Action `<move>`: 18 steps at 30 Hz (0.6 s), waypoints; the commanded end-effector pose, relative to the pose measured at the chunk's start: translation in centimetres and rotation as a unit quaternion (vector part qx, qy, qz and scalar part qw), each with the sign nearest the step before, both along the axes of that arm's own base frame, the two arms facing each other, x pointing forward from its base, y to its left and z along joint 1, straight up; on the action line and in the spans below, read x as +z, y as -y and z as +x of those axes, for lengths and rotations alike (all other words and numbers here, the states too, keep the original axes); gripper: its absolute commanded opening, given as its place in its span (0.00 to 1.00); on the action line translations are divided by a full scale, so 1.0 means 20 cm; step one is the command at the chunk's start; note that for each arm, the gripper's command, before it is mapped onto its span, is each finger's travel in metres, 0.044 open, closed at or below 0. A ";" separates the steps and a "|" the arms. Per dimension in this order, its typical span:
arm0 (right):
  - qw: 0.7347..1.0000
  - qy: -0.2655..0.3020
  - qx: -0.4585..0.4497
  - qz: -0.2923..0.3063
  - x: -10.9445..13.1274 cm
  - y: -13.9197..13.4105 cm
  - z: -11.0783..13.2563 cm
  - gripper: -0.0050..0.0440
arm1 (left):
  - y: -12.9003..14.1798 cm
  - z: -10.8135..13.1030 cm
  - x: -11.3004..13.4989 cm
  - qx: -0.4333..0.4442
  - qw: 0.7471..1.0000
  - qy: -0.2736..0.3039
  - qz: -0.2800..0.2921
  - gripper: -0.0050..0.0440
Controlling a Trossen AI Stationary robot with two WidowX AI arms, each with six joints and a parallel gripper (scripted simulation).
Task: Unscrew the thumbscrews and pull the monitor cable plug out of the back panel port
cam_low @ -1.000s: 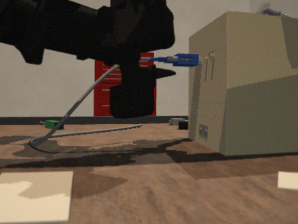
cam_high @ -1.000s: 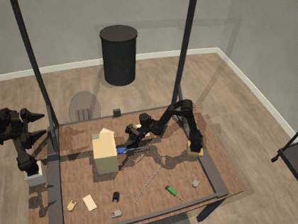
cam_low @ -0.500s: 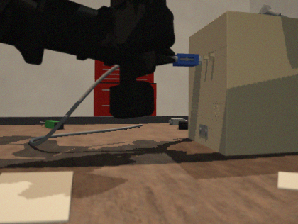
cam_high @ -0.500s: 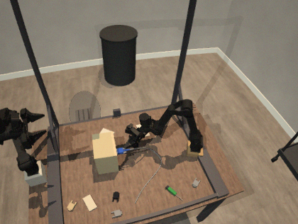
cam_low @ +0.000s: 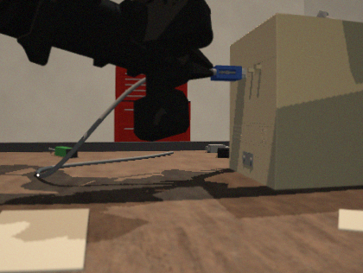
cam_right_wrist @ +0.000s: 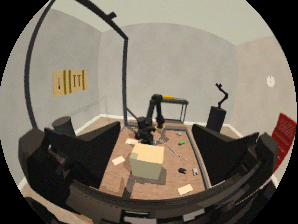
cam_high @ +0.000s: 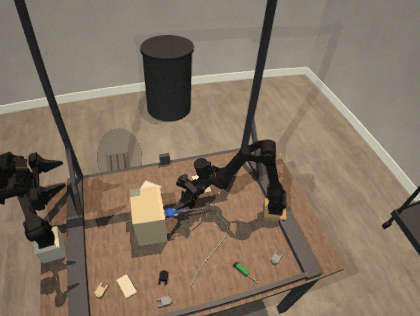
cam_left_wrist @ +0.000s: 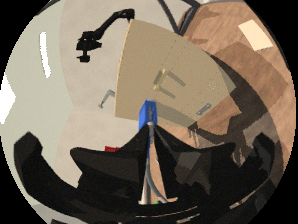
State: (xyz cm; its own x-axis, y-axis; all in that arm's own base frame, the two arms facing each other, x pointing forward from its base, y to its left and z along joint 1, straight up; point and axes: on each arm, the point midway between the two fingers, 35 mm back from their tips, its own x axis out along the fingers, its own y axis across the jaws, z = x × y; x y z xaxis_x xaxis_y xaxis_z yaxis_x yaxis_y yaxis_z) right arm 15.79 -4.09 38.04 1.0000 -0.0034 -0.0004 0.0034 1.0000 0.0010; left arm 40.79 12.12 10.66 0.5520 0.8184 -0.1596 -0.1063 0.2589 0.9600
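Left end effector (cam_high: 181, 204) (cam_low: 213, 72) (cam_left_wrist: 150, 126) (cam_right_wrist: 152, 143) clamped on small grey thumbscrew (cam_low: 213, 72) (cam_left_wrist: 150, 126) behind blue rectangular plug (cam_high: 170, 213) (cam_low: 226, 75) (cam_left_wrist: 147, 112); head likely slippery, strippable; grip centred, turn gently; right end effector (cam_high: 63, 175) (cam_left_wrist: 81, 51) (cam_right_wrist: 157, 126) apart

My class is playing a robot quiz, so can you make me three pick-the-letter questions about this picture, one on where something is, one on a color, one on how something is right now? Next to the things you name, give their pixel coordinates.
1. Where is the green screwdriver?
A) On top of the beige box
B) On the wooden table
C) On the floor

2. What color is the plug?
A) Blue
B) Red
C) Yellow

3. How is the right gripper?
A) Shut on the cable
B) Shut on nothing
C) Open

Answers:
1 B: the screwdriver (cam_high: 242, 269) lies on the table (cam_high: 200, 270), away from the box (cam_high: 148, 202) (cam_low: 311, 65) (cam_left_wrist: 145, 65) (cam_right_wrist: 146, 165).
2 A: the plug (cam_high: 170, 212) (cam_low: 227, 73) (cam_left_wrist: 148, 113) looks blue.
3 C: the right gripper's (cam_high: 62, 176) (cam_right_wrist: 157, 137) fingers stand wide apart.
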 end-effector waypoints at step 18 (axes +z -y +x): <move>1.000 0.001 0.002 -0.004 0.02 -0.01 0.00 1.00 | -0.01 0.00 0.06 -0.001 0.994 0.050 -0.095 0.10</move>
